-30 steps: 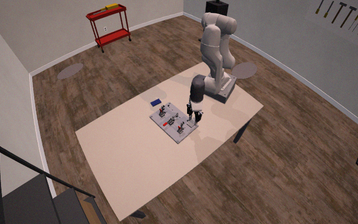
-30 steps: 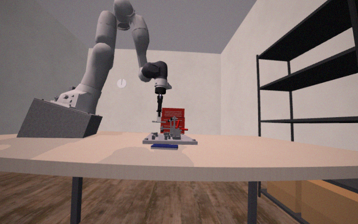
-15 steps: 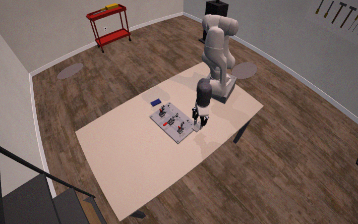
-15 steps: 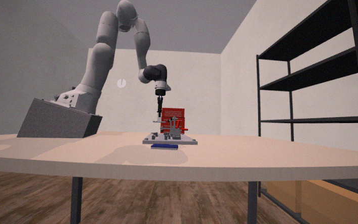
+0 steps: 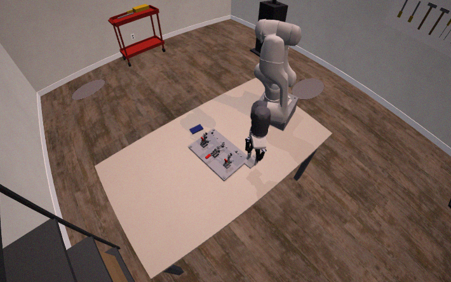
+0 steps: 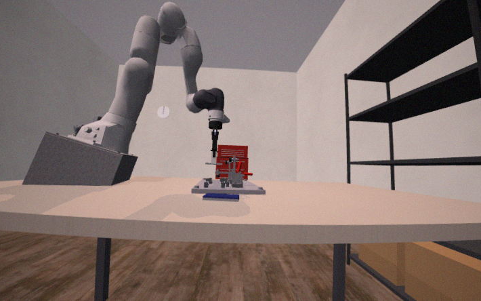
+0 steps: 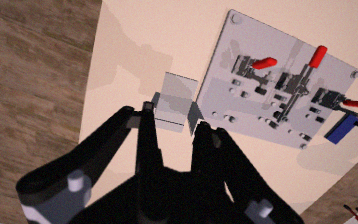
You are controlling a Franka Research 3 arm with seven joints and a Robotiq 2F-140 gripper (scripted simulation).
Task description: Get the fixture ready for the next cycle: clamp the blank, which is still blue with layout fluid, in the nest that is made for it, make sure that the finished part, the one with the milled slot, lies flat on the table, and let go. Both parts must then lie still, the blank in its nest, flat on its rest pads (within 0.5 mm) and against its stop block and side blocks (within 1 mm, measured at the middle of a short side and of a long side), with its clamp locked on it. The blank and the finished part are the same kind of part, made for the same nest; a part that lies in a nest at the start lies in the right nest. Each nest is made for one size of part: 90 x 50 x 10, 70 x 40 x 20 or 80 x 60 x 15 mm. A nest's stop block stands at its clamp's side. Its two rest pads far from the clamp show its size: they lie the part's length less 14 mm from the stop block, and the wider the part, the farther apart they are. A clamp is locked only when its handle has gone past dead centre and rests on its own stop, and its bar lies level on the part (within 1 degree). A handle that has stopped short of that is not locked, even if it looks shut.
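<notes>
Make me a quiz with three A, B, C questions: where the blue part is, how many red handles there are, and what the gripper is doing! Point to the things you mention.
1. Where is the blue part (image 5: 195,128) (image 6: 221,196) (image 7: 342,129)?
A) On the red cart
B) On the table (image 5: 157,209) (image 6: 309,213) (image 7: 130,30), beside the plate (image 5: 224,173) (image 6: 228,191) (image 7: 225,40)
C) Under a clamp

2. How many red handles (image 5: 208,155) (image 7: 318,56) are on the plate?
A) Three
B) Five
C) One

3. What is the gripper (image 5: 254,155) (image 6: 213,161) (image 7: 174,104) doing?
A) Standing open
B) Holding the blue part
C) Holding the grey part (image 5: 250,161) (image 6: 208,163) (image 7: 177,95)

Answers:
1 B: the top view shows it just off the plate's edge.
2 A: the wrist view shows three.
3 C: the wrist view shows it between the fingers.
</notes>
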